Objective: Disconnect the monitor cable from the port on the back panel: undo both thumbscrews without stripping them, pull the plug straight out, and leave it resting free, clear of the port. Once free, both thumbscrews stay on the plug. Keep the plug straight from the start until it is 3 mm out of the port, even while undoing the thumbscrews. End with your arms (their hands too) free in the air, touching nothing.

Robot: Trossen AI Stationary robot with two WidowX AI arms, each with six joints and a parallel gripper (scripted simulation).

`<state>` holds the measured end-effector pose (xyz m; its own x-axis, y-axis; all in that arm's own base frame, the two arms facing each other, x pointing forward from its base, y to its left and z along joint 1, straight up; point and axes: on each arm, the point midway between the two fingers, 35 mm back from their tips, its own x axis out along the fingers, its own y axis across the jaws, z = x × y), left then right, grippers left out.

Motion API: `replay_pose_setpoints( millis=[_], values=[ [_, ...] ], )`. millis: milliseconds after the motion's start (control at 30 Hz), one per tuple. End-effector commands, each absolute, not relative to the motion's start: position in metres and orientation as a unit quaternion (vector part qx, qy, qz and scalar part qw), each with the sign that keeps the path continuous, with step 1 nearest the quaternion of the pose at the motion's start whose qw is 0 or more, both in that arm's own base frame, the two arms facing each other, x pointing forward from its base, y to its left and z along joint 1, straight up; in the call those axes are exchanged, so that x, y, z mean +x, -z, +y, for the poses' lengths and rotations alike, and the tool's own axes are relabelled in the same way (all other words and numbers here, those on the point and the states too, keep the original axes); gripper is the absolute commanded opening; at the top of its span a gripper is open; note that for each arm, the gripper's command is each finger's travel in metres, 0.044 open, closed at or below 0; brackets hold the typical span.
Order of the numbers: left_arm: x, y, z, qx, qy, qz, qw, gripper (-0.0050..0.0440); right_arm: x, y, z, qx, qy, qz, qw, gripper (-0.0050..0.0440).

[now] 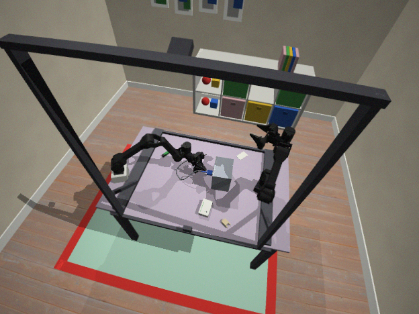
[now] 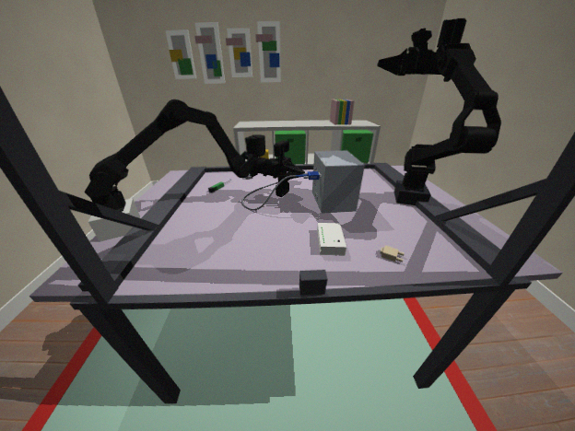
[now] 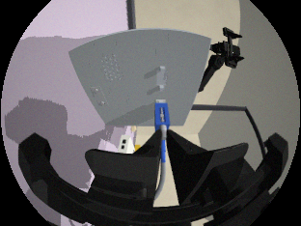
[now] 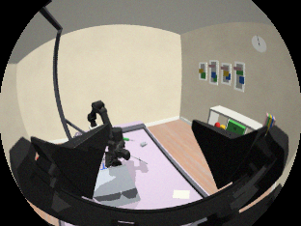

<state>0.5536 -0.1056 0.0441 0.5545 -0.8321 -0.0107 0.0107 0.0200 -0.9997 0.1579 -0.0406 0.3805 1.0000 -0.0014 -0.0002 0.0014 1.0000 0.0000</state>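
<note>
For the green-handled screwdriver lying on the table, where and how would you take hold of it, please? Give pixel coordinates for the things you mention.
I'd grip the thick green handle [image 1: 165,153] [image 2: 216,187] across its width from above; it lies flat, and the shaft looks much thinner.
</note>
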Motion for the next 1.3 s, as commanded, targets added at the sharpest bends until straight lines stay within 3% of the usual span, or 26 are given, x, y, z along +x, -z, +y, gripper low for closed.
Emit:
replay_pose_setpoints(
  millis=[0,733,1133,1200,1267],
  values=[
    [0.5527,-0.0571,-0.1042,-0.610,0.345,0.328,0.633,0.0000,0.1576,-0.3834,-0.0394,-0.003,0.000,-0.001,1.000,0.0440],
    [0.5563,-0.0573,-0.1056,-0.610,0.345,0.328,0.633,0.0000,0.1576,-0.3834,-0.0394,-0.003,0.000,-0.001,1.000,0.0440],
    [0.5563,-0.0573,-0.1056,-0.610,0.345,0.328,0.633,0.0288,0.1576,-0.3834,-0.0394,-0.003,0.000,-0.001,1.000,0.0440],
    [0.5563,-0.0573,-0.1056,-0.610,0.345,0.328,0.633,0.0288,0.1576,-0.3834,-0.0394,-0.003,0.000,-0.001,1.000,0.0440],
    [0.5563,-0.0573,-0.1056,-0.610,0.345,0.328,0.633,0.0336,0.1576,-0.3834,-0.0394,-0.003,0.000,-0.001,1.000,0.0440]
  ],
)
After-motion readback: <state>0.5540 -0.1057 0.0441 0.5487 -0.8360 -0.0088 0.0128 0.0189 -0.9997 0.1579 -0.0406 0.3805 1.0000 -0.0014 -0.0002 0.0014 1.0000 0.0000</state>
